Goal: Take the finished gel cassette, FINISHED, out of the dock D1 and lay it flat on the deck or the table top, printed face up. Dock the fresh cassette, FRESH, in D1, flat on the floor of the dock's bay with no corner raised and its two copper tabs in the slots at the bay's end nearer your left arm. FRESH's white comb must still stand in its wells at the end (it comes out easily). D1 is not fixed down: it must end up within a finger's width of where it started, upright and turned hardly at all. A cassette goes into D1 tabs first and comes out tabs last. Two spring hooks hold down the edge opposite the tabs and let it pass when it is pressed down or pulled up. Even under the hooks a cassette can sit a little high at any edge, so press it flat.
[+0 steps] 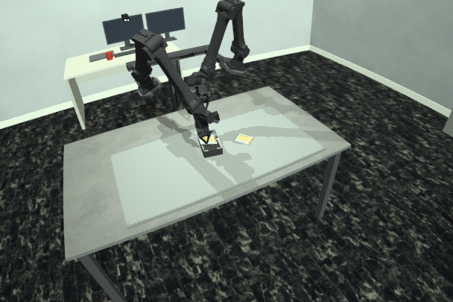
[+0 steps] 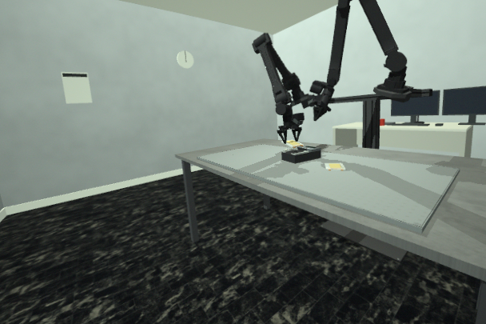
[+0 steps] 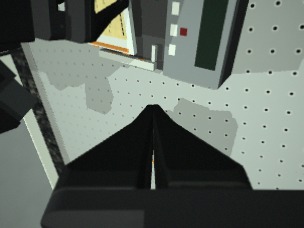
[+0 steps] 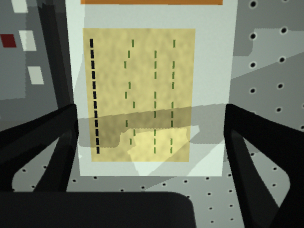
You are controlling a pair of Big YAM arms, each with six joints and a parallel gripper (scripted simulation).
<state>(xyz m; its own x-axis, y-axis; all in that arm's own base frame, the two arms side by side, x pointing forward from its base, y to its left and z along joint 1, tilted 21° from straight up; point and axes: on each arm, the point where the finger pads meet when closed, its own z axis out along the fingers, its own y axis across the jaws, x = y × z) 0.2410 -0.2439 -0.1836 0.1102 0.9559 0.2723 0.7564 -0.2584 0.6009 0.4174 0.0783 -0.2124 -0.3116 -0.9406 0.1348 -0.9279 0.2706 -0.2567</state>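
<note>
Yellow gel lined with dark and green bands fills the face of FINISHED [image 1: 209, 139] [image 2: 294, 144] [image 3: 120, 32] [image 4: 145, 90], a pale cassette with orange copper at its tab end. The right hand [image 1: 206, 140] [image 2: 290, 142] [image 3: 120, 7] [image 4: 151, 113] grips it by its two long sides, fingers spread wide around it, printed face up. In the exterior view the cassette sits above the dark dock D1 [image 1: 212, 153] [image 2: 301, 156] [image 3: 185, 60] [image 4: 15, 65], near its bay; whether any edge touches the dock I cannot tell. The left hand [image 1: 206, 105] [image 2: 316, 118] [image 3: 153, 114] is fully closed, its fingertips together on nothing, raised above the deck near the dock's tab end.

Beside the dock, apart from it, FRESH [image 1: 244, 139] [image 2: 335, 166] lies flat on the pale, perforated deck [image 1: 149, 193] [image 2: 380, 199] [image 3: 200, 90]; its comb is too small to make out. Under the deck spreads the grey worktop [image 1: 86, 171] [image 2: 472, 199]. Farther back, a cream desk [image 1: 80, 68] [image 2: 416, 131] carries two dark monitors and a red cup [image 1: 109, 56] [image 2: 382, 122].
</note>
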